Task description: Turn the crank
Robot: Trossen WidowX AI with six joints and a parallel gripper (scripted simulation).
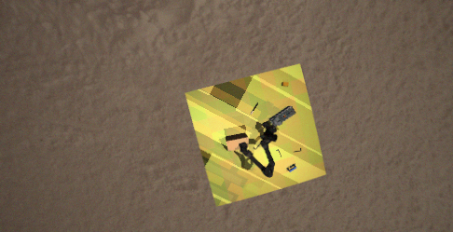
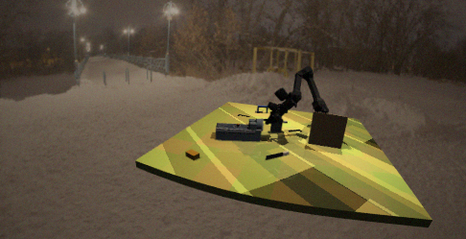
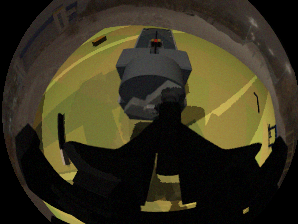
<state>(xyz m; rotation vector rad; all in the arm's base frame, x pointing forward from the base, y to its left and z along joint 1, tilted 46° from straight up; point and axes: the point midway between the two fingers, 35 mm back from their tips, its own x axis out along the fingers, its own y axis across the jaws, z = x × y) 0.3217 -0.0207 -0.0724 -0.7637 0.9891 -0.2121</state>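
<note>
The grey machine (image 1: 281, 116) (image 2: 235, 131) (image 3: 155, 65) is a long box with a round housing at its near end. The slide's small red pointer (image 3: 156, 43) shows in the slot on its top; the brass zero marks are too small to tell apart, so its level against them is unclear. The black crank handle (image 3: 172, 94) stands at the housing's near side, in front of the grey crank. My gripper (image 3: 165, 123) (image 2: 274, 114) is shut on the handle. The fingers hide its lower part in the wrist view.
An orange block (image 1: 285, 84) (image 2: 193, 155) (image 3: 99, 41) lies beyond the machine. A black pen-like piece (image 1: 254, 108) (image 2: 275, 156) (image 3: 61, 131) lies to one side, a blue-framed piece (image 1: 292, 168) (image 2: 262, 109) to the other. A large upright box (image 2: 328, 130) stands by the arm's base.
</note>
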